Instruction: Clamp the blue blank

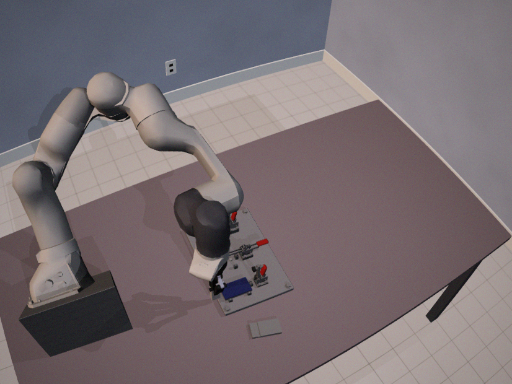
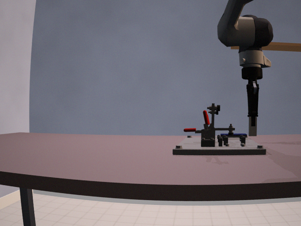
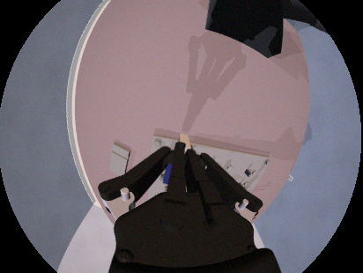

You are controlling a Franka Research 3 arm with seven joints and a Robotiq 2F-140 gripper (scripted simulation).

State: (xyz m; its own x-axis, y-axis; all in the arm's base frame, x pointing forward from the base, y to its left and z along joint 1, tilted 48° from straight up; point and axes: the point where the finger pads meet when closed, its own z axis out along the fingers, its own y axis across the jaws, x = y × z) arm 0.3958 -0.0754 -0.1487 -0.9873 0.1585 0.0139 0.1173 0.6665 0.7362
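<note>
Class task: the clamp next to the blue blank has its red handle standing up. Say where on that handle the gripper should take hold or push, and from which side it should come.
Take the red handle near its free tip, where leverage is greatest. It stands roughly upright with open space above, so come from above. The gripper, shut and holding nothing at the blank's far end, must first travel over the blank.

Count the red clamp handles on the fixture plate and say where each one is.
3. One red handle is at the plate's far end beside the wrist, one lies flat at the middle nest, and one stands raised next to the blue blank. The arm may hide others.
</note>
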